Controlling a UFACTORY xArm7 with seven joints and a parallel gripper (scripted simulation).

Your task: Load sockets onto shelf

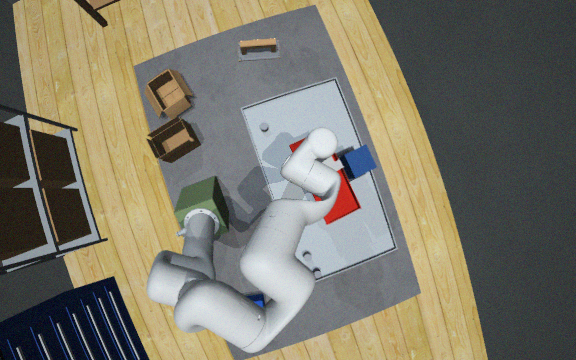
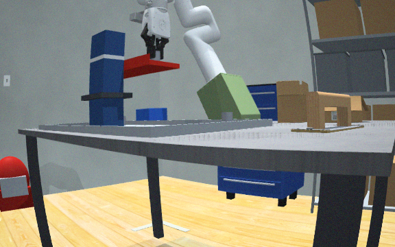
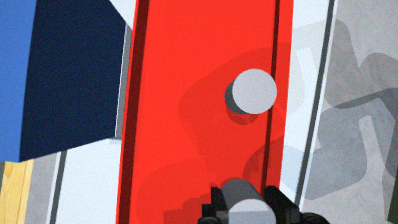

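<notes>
A red shelf (image 2: 149, 65) (image 3: 195, 100) (image 1: 344, 202) juts from the blue post (image 2: 106, 103) (image 1: 359, 161) (image 3: 65, 75), just under the white band (image 2: 107, 57). One grey socket (image 3: 254, 91) stands on the shelf inside its rim. My gripper (image 2: 156, 55) (image 3: 242, 206) is shut on a second grey socket (image 3: 240, 192) and holds it upright, low over the shelf's near part. I cannot tell whether it touches the shelf. Three more sockets stand on the pale tray (image 1: 363, 235): one (image 1: 264, 127) at the far end and two (image 1: 307, 255) (image 1: 316, 272) at the near end. One of them also shows in the side view (image 2: 227, 116).
A black collar (image 2: 106, 97) rings the post lower down. A small blue block (image 2: 151, 114) lies on the table behind the post. The green arm base (image 1: 203, 202) (image 2: 228, 97), two open cardboard boxes (image 1: 168, 92) (image 1: 174, 140) and a wooden bracket (image 1: 258, 46) (image 2: 328, 108) stand off the tray.
</notes>
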